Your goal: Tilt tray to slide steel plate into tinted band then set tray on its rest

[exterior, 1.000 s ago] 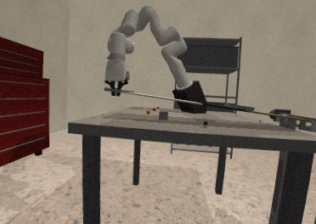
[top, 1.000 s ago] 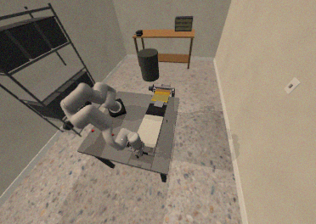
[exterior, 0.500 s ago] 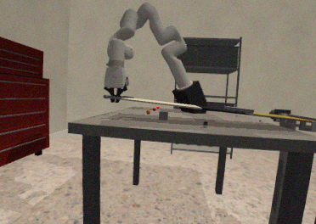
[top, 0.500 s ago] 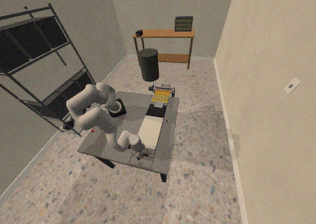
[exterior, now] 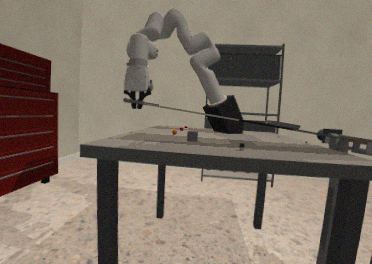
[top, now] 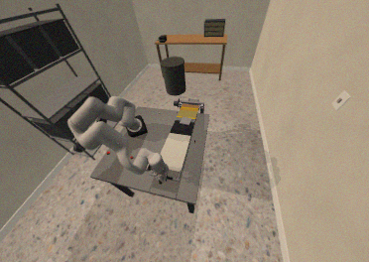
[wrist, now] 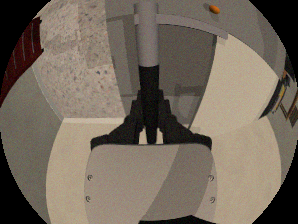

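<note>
The gripper (exterior: 137,103) is closed nearly to its narrowest on the handle end of the tray (exterior: 210,115) and holds that end raised above the table (exterior: 150,151). The far end of the tray sits low, at a pivot fixture (exterior: 345,141) on the table edge, so the bed slopes down away from the arm.

In the top view, the plate (top: 182,128) appears as a dark patch on the bed, just short of the yellow band (top: 188,112). Whether it touches a solid line cannot be determined at this resolution.

Risks from this state:
- Excess tilt: the plate likely accelerates, crosses the band, and passes the far line.
- Insufficient tilt: the plate probably stalls before the band.
- Abrupt lowering: the jolt may shift a settled plate onto a line.
- Grip slip on the thin handle: the tray drops and misses its rest (exterior: 192,135).
</note>
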Available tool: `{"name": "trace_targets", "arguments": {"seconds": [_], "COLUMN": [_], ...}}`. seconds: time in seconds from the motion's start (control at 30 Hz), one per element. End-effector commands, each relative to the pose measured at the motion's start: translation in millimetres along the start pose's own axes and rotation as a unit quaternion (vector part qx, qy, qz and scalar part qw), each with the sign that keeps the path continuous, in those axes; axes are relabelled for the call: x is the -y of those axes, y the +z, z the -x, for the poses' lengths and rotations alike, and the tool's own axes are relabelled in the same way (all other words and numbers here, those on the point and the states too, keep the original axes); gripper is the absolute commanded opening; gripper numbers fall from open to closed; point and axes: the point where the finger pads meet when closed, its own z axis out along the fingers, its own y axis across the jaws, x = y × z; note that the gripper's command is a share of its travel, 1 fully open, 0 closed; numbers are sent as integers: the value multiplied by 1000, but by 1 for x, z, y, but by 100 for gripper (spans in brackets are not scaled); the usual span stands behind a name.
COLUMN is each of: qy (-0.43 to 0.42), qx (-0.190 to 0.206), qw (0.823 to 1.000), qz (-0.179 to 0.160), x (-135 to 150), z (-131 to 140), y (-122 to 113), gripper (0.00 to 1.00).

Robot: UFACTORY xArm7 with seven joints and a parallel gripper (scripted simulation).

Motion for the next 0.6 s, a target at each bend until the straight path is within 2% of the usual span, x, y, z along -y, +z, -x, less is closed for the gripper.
{"name": "trace_targets", "arguments": {"seconds": [0.0,0.2,0.23,0.57], "qy": [0,0,0,0], "qx": [-2,-2,-2,-2], "qw": [1000,1000,1000,1000], "qz": [-4,-4,-4,-4], "x": [5,5,6,6], "z": [0,0,0,0], "y": [39,44,51,52], "gripper": [0,0,0,0]}}
